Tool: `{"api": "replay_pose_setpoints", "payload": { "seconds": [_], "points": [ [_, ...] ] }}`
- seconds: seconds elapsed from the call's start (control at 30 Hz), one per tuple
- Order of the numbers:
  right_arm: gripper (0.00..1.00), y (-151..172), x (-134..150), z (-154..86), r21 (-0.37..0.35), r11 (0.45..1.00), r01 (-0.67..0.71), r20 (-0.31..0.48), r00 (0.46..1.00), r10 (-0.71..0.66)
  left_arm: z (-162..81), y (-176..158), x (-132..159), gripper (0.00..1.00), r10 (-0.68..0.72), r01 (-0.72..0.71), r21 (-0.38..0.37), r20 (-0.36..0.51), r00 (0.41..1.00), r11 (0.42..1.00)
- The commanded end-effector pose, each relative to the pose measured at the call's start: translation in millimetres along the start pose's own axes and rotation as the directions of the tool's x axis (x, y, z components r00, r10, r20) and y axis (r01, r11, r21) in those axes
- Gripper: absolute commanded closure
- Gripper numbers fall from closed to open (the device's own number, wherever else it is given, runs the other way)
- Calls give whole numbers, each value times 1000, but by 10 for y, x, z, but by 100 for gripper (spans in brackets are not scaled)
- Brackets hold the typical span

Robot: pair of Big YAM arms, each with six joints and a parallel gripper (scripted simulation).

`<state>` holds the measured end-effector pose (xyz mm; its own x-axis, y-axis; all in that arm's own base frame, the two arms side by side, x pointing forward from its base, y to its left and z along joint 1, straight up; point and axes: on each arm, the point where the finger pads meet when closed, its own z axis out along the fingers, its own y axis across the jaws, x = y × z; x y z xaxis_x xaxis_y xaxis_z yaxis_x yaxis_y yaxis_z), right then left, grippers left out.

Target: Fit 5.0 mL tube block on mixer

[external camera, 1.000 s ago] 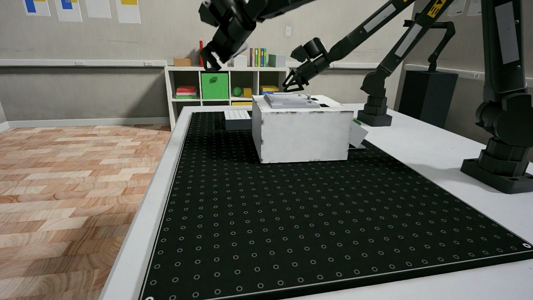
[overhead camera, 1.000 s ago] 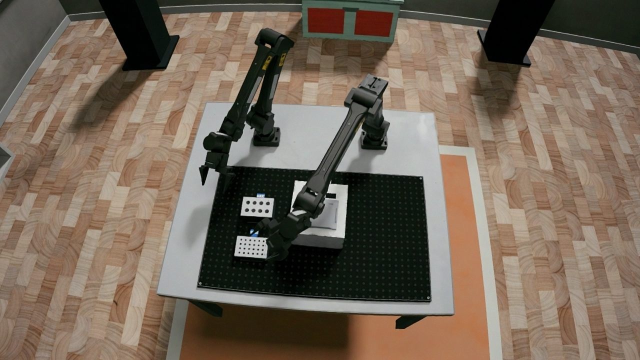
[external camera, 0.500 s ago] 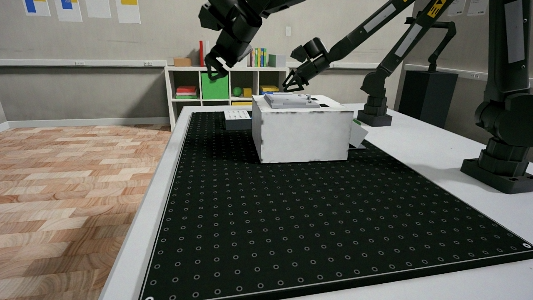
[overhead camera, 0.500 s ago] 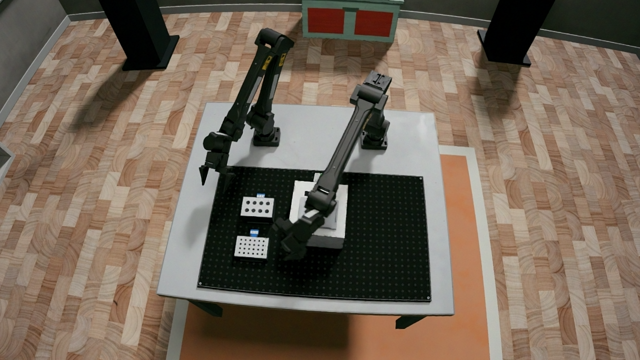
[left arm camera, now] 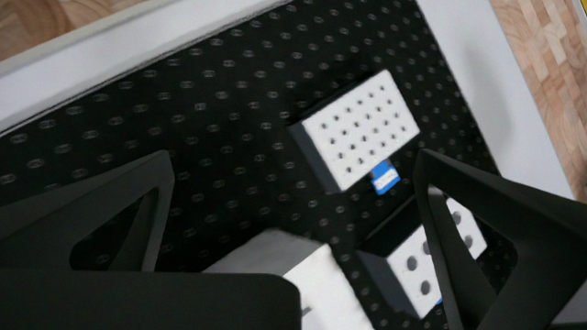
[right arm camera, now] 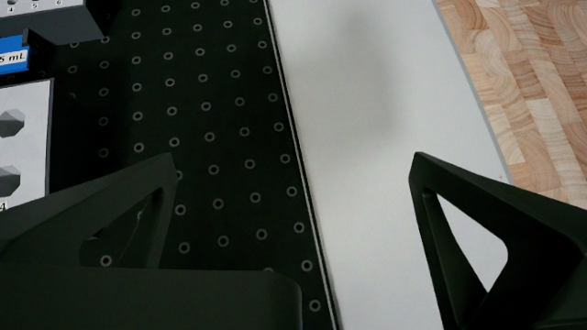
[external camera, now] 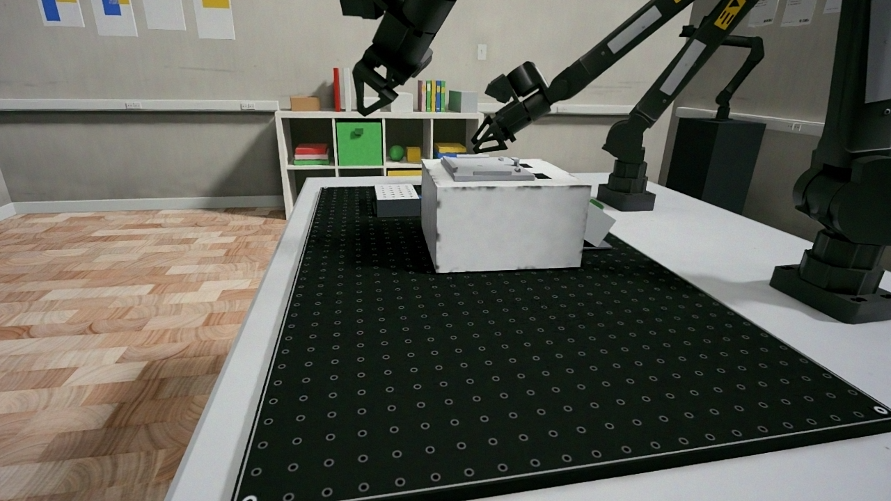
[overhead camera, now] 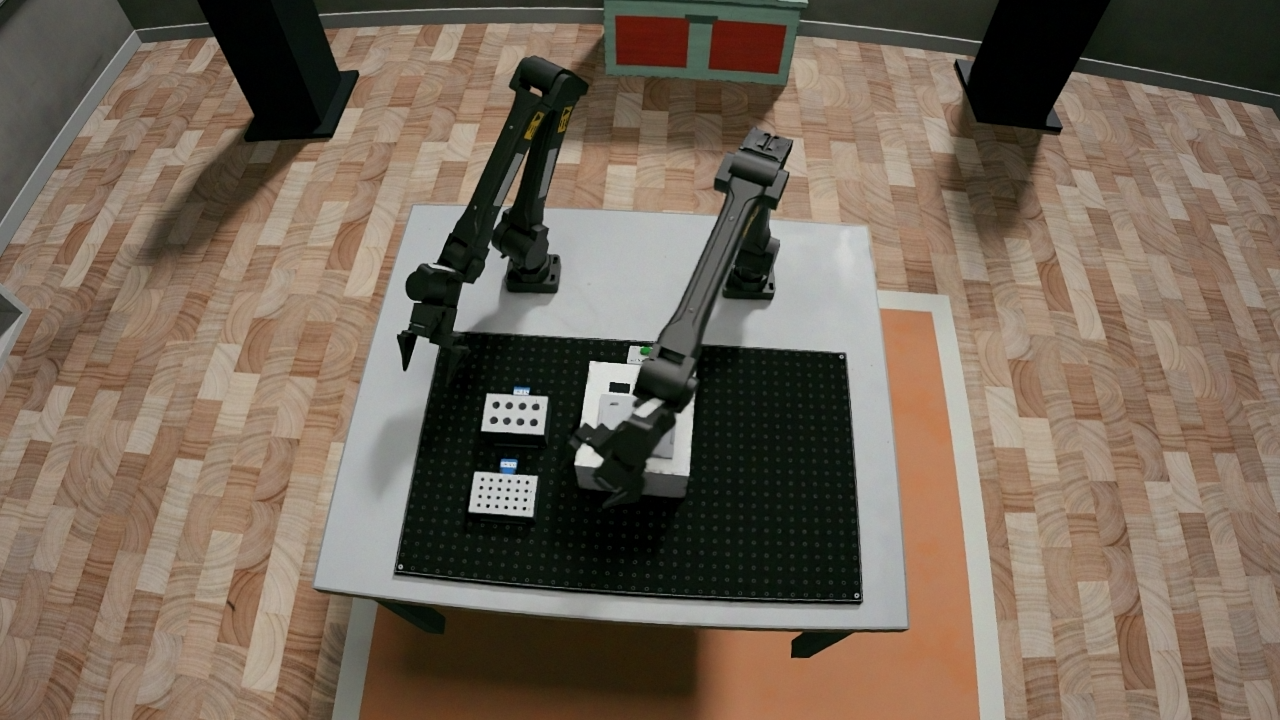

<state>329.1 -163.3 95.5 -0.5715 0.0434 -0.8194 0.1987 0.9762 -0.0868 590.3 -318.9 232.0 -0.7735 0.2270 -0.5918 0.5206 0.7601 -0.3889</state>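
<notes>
The white mixer [overhead camera: 637, 429] stands mid-mat, its grey plate [external camera: 486, 168] bare on top. A grey block with large holes [overhead camera: 514, 416] lies to its left. A block with many small holes [overhead camera: 503, 494] lies in front of that one, with a blue lever [left arm camera: 384, 178]. Both blocks show in the left wrist view, the small-holed one [left arm camera: 359, 130] and the large-holed one [left arm camera: 436, 261]. My left gripper [overhead camera: 617, 479] hangs open and empty above the mixer's front left corner. My right gripper [overhead camera: 429, 349] is open and empty above the mat's back left corner. Only "5 mL" of the lever label [right arm camera: 14, 57] is readable.
The black pegboard mat [overhead camera: 626, 465] covers most of the white table. The two arm bases [overhead camera: 532, 273] [overhead camera: 747, 277] stand behind it. The table's left edge [right arm camera: 472, 92] is close to my right gripper. A shelf [external camera: 380, 142] stands beyond the table.
</notes>
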Motion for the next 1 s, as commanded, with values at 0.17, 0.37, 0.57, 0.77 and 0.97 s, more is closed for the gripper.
{"api": "replay_pose_setpoints", "payload": {
  "seconds": [0.17, 0.37, 0.57, 0.77, 0.97],
  "points": [
    [0, -41, -205, 33, 3, 1000, 20, 36, 999, -20, -269, 145, 152, 0, -42, 35, -94, -71, 997, 995],
    [0, -9, -127, -12, 2, 1000, 19, 34, 999, -19, -623, 366, 213, 0, -92, 80, -149, -71, 993, 985],
    [0, 11, -57, -13, -1, 1000, 15, 23, 1000, -15, -810, 563, 290, 0, -98, 84, -173, -76, 992, 981],
    [0, -35, -168, 21, 3, 1000, 17, 33, 999, -17, -875, 529, 454, 0, -160, 114, -256, -165, 973, 960],
    [0, -68, -256, 36, 7, 1000, 20, 44, 999, -20, -1259, 711, 537, 0, -170, 130, -265, -132, 977, 956]
  ]
}}
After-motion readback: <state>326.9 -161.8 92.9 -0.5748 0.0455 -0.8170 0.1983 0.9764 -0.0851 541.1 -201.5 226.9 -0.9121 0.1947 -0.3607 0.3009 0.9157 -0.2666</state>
